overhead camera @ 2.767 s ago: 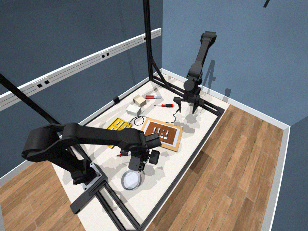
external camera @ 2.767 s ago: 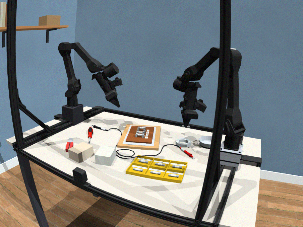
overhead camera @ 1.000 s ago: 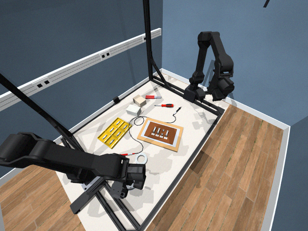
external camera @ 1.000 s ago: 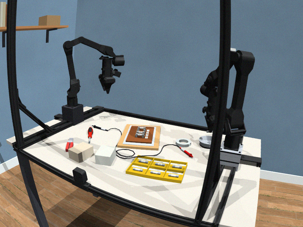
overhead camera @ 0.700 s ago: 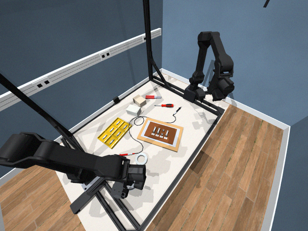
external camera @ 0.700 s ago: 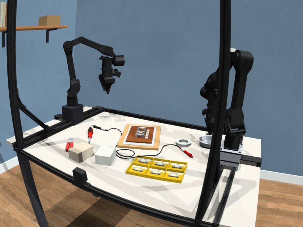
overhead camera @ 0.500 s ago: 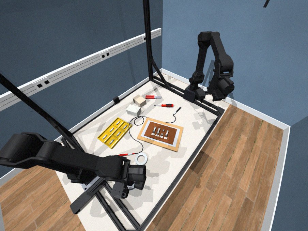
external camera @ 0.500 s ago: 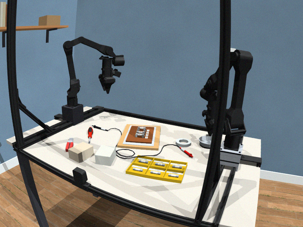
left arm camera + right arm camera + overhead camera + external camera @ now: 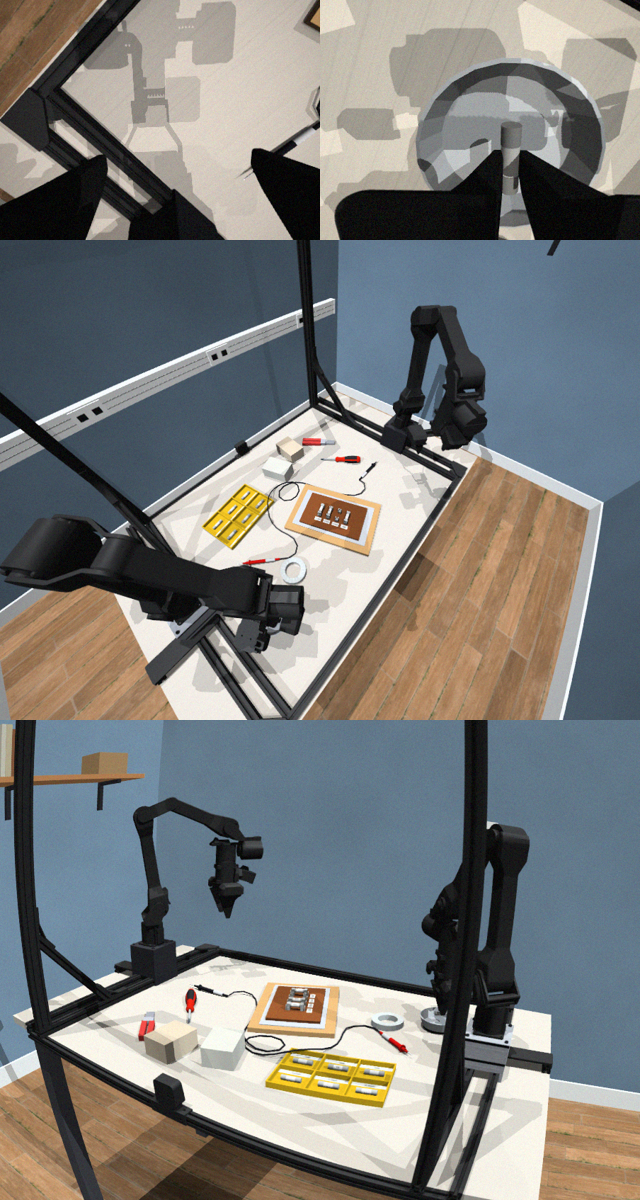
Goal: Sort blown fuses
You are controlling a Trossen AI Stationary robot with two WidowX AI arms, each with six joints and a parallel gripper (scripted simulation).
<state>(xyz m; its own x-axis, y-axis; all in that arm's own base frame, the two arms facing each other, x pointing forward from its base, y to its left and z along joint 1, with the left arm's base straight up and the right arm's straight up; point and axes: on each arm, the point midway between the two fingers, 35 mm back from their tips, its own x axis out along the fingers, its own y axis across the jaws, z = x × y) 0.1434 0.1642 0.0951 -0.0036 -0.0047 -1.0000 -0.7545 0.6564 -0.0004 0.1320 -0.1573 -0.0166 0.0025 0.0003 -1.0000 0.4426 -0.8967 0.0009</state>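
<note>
My right gripper (image 9: 509, 157) is shut on a grey-capped fuse (image 9: 510, 136), held upright over the scrap dish (image 9: 512, 61) (image 9: 425, 1021). Dark shapes in the dish cannot be told from shadow. My left gripper (image 9: 178, 158) (image 9: 227, 915) is open, high above the table's far end. The clip board (image 9: 296, 520) (image 9: 331, 1024) has fuses in its first, second and fourth clip pairs; the third pair (image 9: 339, 510) looks empty. Each compartment of the yellow tray (image 9: 233, 546) (image 9: 382, 1103) holds a fuse. The black probe (image 9: 368, 469) (image 9: 210, 990) and red probe (image 9: 260, 561) (image 9: 395, 1043) lie on the table.
A ring (image 9: 283, 570) (image 9: 374, 1021) lies between the board and dish. A wooden block (image 9: 289, 449) (image 9: 170, 1040), a white block (image 9: 277, 469) (image 9: 221, 1048), a screwdriver (image 9: 351, 459) (image 9: 190, 999) and a red-handled tool (image 9: 311, 442) (image 9: 146, 1029) lie beyond the tray. The probe cable loops between board and tray.
</note>
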